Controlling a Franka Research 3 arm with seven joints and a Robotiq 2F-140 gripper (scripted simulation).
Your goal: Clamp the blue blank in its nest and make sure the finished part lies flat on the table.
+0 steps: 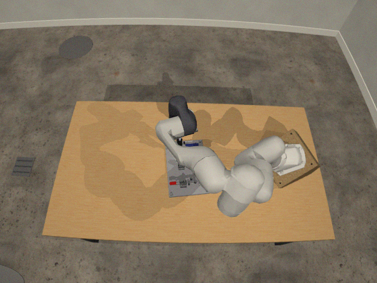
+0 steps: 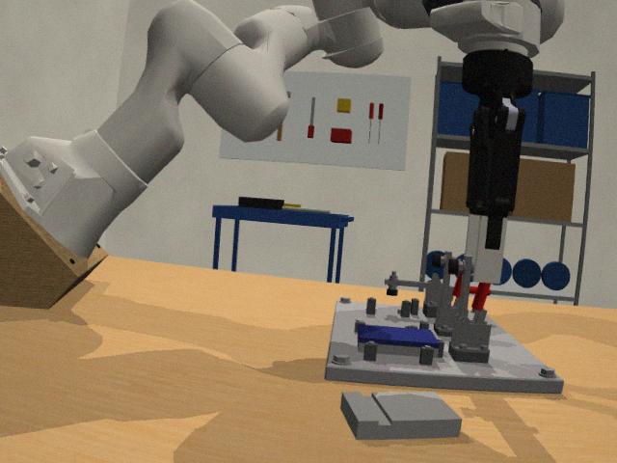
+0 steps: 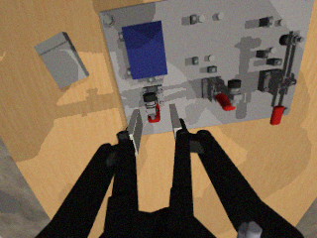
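Observation:
The blue blank (image 2: 398,335) (image 3: 144,50) (image 1: 191,144) lies in the end nest of the grey fixture plate (image 2: 508,359) (image 3: 198,40) (image 1: 173,173), between its blocks. That nest's clamp (image 2: 468,339) (image 3: 151,96) stands at the blank's short side with its red handle (image 3: 154,113) (image 2: 480,296) raised. My gripper (image 2: 486,279) (image 3: 156,115) points down just above that handle. Its fingers stand a narrow gap apart with nothing between them. The grey finished part (image 2: 401,412) (image 3: 60,59) with its milled slot lies flat on the table beside the plate.
Two more clamps with red handles (image 3: 225,101) (image 3: 277,115) stand at the plate's empty nests. The far clamp's bar (image 2: 408,284) sticks out level above the plate. The arm's base sits on a wooden wedge (image 1: 307,158) (image 2: 30,269) at the table's edge.

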